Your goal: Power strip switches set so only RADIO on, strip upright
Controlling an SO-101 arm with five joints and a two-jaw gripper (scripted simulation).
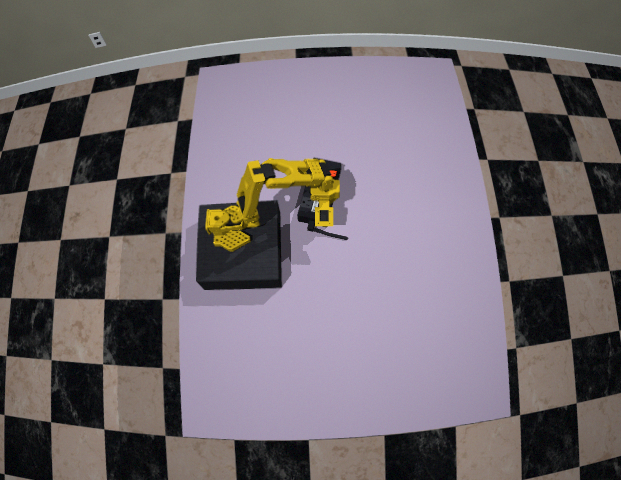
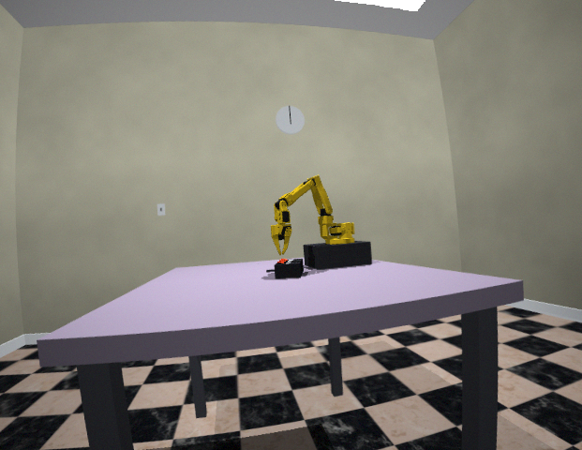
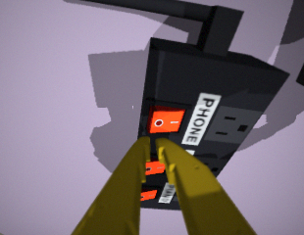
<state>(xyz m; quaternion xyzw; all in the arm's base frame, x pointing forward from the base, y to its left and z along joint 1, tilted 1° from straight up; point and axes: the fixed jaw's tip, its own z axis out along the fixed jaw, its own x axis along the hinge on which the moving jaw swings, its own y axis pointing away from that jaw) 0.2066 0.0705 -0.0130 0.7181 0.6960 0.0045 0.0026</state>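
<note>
A black power strip [image 3: 203, 122] lies face up on the lilac table, its cable leaving at the top of the wrist view. Three red rocker switches run down its left side. The top switch [image 3: 166, 119] sits beside the PHONE label [image 3: 202, 118] and an outlet. The middle switch [image 3: 154, 168] and the lowest switch [image 3: 148, 195] are partly hidden by my fingers, and their labels are mostly covered. My yellow gripper [image 3: 153, 142] is shut and empty, its tips just below the PHONE switch. The strip also shows in the exterior view [image 2: 288, 267], under the gripper [image 2: 281, 252], and in the top view [image 1: 320, 198].
The arm's black base block [image 1: 239, 245] stands on the table right beside the strip. The strip's black cable [image 1: 328, 233] trails over the table towards the front.
</note>
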